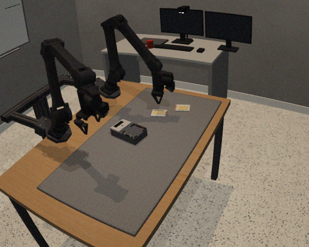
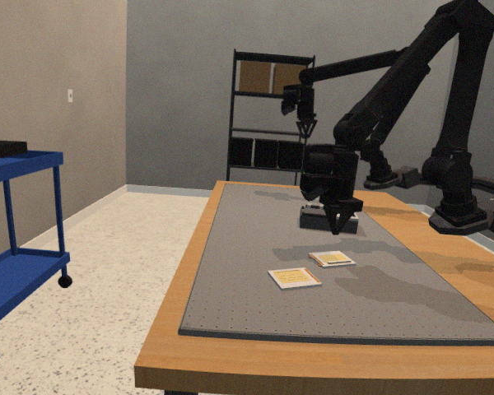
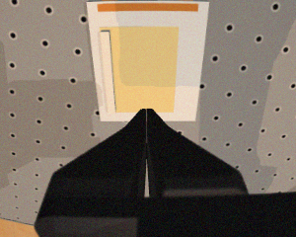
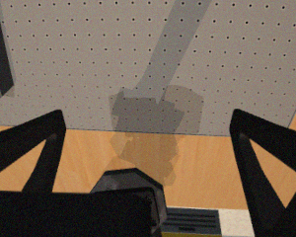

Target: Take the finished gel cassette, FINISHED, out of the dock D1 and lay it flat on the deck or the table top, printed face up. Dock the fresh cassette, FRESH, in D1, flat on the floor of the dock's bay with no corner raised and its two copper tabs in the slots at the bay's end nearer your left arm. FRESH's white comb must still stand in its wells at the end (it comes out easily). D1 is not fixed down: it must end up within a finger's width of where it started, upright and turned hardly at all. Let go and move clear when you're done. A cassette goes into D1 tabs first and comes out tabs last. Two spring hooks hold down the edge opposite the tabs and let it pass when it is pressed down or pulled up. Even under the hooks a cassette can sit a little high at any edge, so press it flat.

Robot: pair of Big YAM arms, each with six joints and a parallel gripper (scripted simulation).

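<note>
The dock D1 [image 1: 130,138] [image 2: 310,220] stands upright on the deck with an empty bay; its side shows in the right wrist view [image 4: 5,74]. FRESH [image 1: 158,112] [image 2: 332,257] [image 3: 187,74] lies flat on the deck, its white comb [image 3: 108,71] along one side and copper tabs at one end. FINISHED [image 1: 182,107] [image 2: 291,276] lies flat beside it, printed face up. My left gripper [image 1: 158,102] [image 2: 336,232] [image 3: 146,118] is shut and empty, above the deck near FRESH's edge opposite the tabs. My right gripper [image 1: 92,126] [image 4: 147,118] is open and empty, above the table's arm side.
The perforated deck [image 1: 101,164] [image 2: 239,306] covers much of the wooden table [image 1: 24,183] [image 2: 281,365]. The dock stands on the deck between the two arms' reach, with both cassettes on its left-arm side. A blue cart [image 2: 25,161] stands away from the table.
</note>
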